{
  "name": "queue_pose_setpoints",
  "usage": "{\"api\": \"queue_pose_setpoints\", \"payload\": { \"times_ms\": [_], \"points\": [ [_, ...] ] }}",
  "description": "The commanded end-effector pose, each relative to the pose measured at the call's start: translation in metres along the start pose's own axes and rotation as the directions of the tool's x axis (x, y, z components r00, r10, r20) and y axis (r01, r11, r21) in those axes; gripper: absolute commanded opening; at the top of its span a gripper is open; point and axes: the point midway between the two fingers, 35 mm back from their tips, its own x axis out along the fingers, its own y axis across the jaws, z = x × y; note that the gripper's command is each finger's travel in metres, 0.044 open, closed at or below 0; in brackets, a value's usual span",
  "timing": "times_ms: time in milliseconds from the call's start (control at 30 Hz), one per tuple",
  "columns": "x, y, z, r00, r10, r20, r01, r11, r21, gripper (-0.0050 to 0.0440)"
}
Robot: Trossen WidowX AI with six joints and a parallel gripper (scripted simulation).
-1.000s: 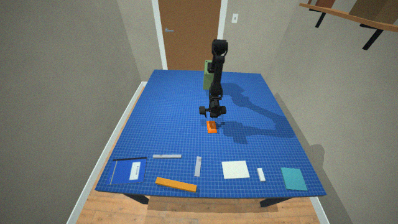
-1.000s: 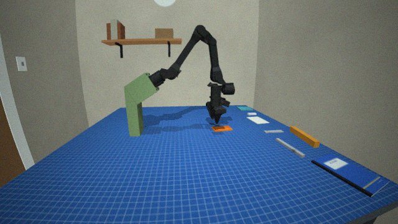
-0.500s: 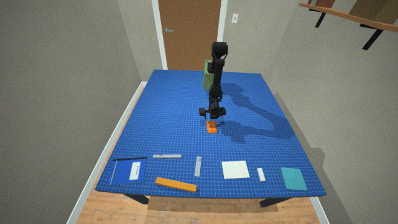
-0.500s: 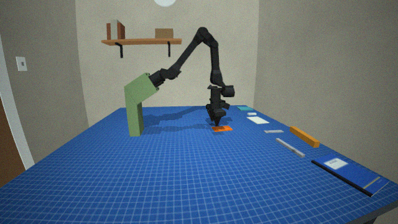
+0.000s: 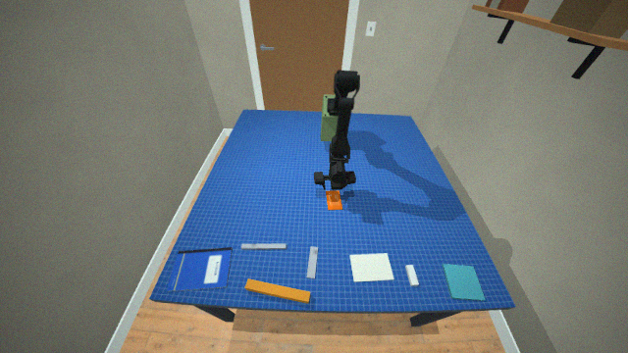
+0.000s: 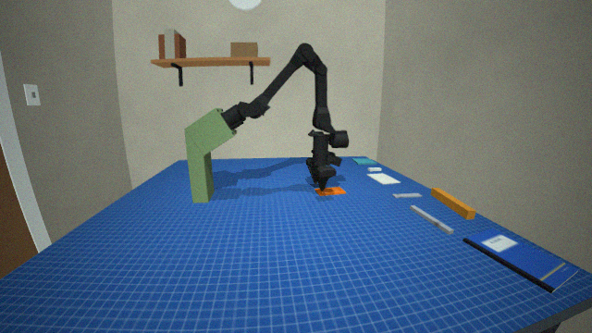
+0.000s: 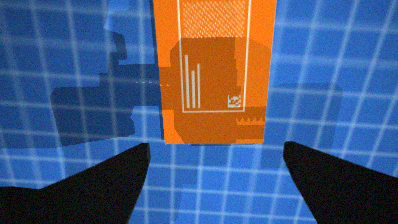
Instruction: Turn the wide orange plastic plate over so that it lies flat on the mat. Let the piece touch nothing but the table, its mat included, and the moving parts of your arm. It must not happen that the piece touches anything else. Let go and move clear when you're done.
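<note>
The orange plate (image 7: 215, 70) lies flat mid-mat, just beyond the gripper (image 7: 215, 175), whose jaws gape wide, holding nothing. It looks thin, stiff, light, probably slick; I'd pinch its 2 long edges.

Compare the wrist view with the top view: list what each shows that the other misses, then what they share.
Wrist only: the white printed markings on the orange plate, a frame, three bars and a hatched patch, and the gripper with its jaws spread wide, nothing between them.

Top only: the arm's green pedestal, the door, and the row along the near edge: blue notebook, orange bar, white square, teal card.

Both: the plate lying flat on the blue grid mat, with the arm's shadow across it.
</note>
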Motion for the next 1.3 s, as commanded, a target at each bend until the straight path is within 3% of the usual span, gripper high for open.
{"api": "queue_pose_setpoints", "payload": {
  "times_ms": [0,1267],
  "points": [
    [0.0009,0.0003,0.0062,1.0,0.002,0.017,-0.002,1.0,0.0,0.0379],
    [0.0033,0.0004,0.0058,1.0,0.002,0.017,-0.002,1.0,0.0,0.0379]
  ]
}}
